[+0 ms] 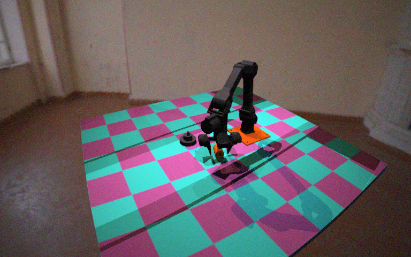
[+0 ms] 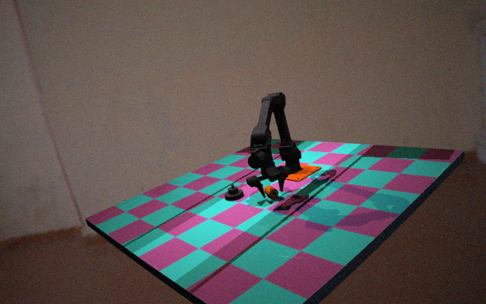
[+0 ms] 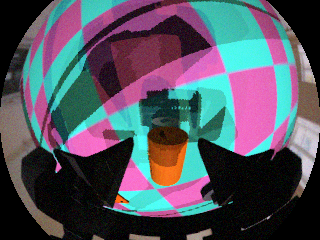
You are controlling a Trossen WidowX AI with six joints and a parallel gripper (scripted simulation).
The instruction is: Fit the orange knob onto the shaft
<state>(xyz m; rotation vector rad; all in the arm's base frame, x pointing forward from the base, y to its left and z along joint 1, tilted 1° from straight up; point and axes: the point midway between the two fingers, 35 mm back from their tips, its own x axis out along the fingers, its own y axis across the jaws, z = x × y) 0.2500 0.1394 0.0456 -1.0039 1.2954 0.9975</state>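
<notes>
1. A pink-and-turquoise checkered table top (image 1: pixel 115 187) (image 2: pixel 247 247) (image 3: pixel 252 92) spreads under everything, crossed by shadows
2. The black arm (image 1: pixel 248 90) (image 2: pixel 281 123) stands bent over it, reaching down towards the knob
3. An orange base plate (image 1: pixel 246 141) (image 2: pixel 315 168) (image 3: pixel 120 199) lies beneath the arm's foot
4. The gripper (image 1: pixel 219 154) (image 2: pixel 273 194) (image 3: pixel 166 142) points downward, its fingers spread and holding nothing, one on either side of the knob with gaps between
5. The round pedestal (image 1: pixel 188 141) (image 2: pixel 233 196) stands near the gripper, apart from the knob
6. The orange knob (image 1: pixel 217 150) (image 2: pixel 270 192) (image 3: pixel 166 165) lies on its side on the table top, off the shaft
7. The dark shaft (image 1: pixel 188 133) (image 2: pixel 232 186) sticks upright from the pedestal, bare
</notes>
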